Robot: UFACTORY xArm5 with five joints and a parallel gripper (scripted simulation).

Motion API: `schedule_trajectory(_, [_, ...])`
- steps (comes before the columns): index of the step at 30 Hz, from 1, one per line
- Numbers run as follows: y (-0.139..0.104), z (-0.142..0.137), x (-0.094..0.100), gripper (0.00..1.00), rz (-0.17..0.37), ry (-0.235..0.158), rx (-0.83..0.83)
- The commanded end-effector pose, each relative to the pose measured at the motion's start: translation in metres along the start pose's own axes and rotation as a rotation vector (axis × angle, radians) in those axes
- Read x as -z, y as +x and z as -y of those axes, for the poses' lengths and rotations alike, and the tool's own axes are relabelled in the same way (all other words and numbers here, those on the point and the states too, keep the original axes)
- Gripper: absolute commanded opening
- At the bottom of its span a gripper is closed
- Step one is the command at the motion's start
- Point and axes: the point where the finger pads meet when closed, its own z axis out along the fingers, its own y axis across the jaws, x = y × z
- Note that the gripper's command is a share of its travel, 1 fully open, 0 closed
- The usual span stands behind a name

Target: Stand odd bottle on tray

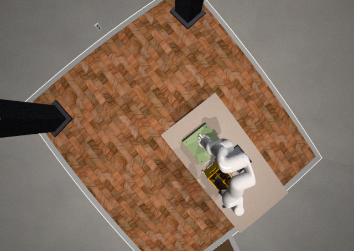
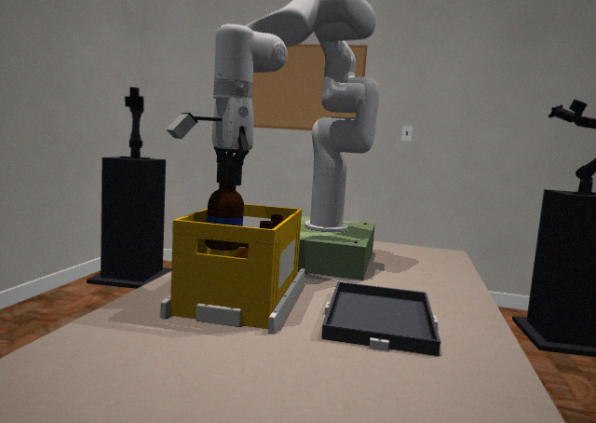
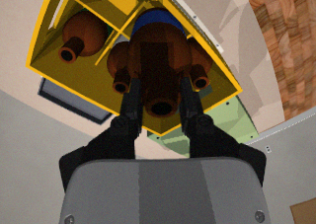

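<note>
White arm (image 2: 336, 134); black fingers

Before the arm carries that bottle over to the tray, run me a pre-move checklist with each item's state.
1. Gripper shut on the brown bottle at its neck: ok.
2. Bottle hangs upright: ok.
3. Bottle base above the rim of the yellow crate: not ok, the lower body shows through the handle slot.
4. Dark tray flat on the table, nothing in it: ok.
5. Other bottles standing in the crate: three seen, a fourth cannot tell.
</note>
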Motion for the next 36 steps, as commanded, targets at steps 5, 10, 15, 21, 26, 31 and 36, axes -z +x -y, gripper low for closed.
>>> schedule_trajectory(5, [0.001, 0.0, 0.009, 0.0, -0.004, 0.002, 0.0])
schedule_trajectory(10, [0.001, 0.0, 0.015, 0.0, -0.004, 0.002, 0.0])
schedule_trajectory(15, [0.001, 0.0, 0.02, 0.0, -0.004, 0.002, 0.0])
schedule_trajectory(21, [0.001, 0.0, 0.023, 0.0, -0.004, 0.002, 0.0])
schedule_trajectory(26, [0.001, 0.0, 0.026, 0.0, -0.004, 0.002, 0.0])
schedule_trajectory(31, [0.001, 0.0, 0.027, 0.0, -0.004, 0.002, 0.0])
schedule_trajectory(36, [0.001, 0.0, 0.027, 0.0, -0.004, 0.002, 0.0])
